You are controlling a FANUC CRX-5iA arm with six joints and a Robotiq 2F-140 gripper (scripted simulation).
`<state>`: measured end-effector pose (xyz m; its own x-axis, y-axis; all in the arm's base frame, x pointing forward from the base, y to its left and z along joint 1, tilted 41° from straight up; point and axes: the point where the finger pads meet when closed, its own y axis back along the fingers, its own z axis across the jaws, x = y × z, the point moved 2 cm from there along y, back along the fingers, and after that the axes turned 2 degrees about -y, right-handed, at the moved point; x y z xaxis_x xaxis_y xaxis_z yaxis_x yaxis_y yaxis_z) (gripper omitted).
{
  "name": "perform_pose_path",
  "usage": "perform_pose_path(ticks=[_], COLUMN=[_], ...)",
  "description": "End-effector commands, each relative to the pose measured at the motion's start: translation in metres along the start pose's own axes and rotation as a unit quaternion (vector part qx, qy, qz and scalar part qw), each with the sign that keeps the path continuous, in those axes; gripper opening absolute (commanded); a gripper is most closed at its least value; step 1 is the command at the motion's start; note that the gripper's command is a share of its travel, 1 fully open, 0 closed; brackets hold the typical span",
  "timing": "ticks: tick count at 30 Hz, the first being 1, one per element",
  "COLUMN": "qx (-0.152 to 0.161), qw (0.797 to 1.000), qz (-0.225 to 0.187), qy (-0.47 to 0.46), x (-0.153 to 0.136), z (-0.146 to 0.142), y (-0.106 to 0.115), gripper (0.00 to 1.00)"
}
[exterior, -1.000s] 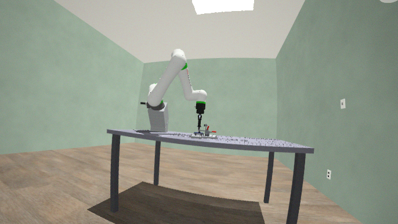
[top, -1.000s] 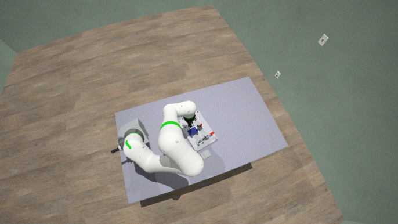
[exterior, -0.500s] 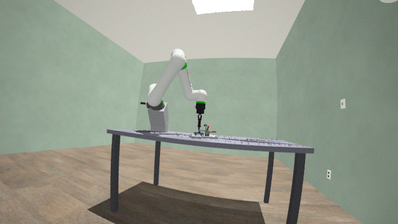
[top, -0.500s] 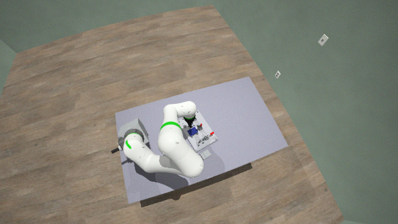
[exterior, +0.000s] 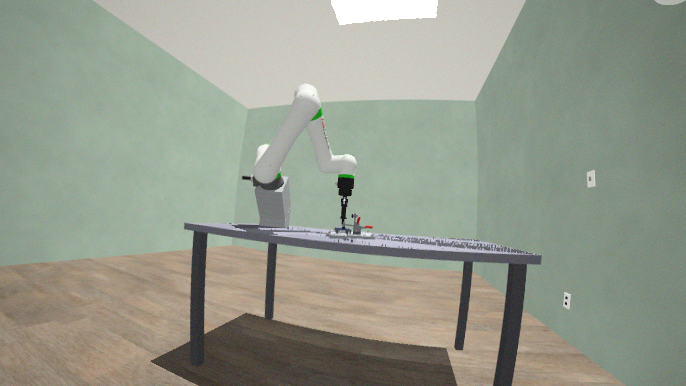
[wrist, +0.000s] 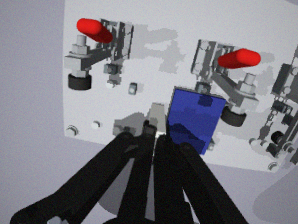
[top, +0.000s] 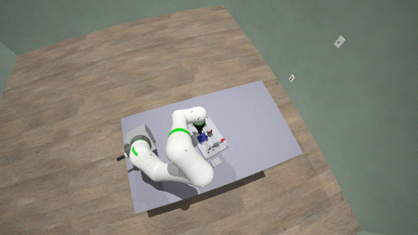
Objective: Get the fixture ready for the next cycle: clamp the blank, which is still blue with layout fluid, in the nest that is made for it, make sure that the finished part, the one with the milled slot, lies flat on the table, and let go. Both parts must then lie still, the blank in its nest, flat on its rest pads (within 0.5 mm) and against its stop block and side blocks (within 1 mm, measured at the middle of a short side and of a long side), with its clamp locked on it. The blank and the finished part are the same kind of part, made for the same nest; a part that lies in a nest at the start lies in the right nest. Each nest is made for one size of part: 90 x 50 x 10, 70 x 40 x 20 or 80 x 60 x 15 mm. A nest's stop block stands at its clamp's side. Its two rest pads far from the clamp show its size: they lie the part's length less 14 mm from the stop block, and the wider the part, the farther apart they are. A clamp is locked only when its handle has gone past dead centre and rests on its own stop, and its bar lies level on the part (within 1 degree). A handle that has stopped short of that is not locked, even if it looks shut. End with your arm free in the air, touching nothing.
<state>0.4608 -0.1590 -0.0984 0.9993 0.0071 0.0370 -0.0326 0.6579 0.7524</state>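
The blue blank [wrist: 193,119] lies in the middle nest of the white fixture plate [top: 210,140]. It also shows in the overhead view [top: 201,138]. That nest's clamp, with a red handle [wrist: 240,59], stands at the blank's far end; I cannot tell whether its bar presses on the blank. My gripper [wrist: 155,114] is shut and empty. Its tips are low over the plate, right beside the blank's left long side. The grey finished part [top: 216,162] lies flat on the table just off the plate's near edge. My gripper hangs straight down over the plate in the side view [exterior: 343,220].
A second clamp with a red handle [wrist: 95,30] stands over the empty left nest. A third clamp [wrist: 282,116] is partly cut off at the right edge. The robot base [top: 140,140] stands at the table's left.
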Motion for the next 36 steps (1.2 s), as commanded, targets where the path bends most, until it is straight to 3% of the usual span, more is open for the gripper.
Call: perform_pose_path(ticks=[1, 36], qx=[0.0, 0.0], qw=[1.0, 1.0], qz=[0.0, 0.0], qy=[0.0, 0.0], x=[0.0001, 0.0004], z=[0.0001, 0.0078], y=[0.0002, 0.0002], gripper=[0.0, 0.0])
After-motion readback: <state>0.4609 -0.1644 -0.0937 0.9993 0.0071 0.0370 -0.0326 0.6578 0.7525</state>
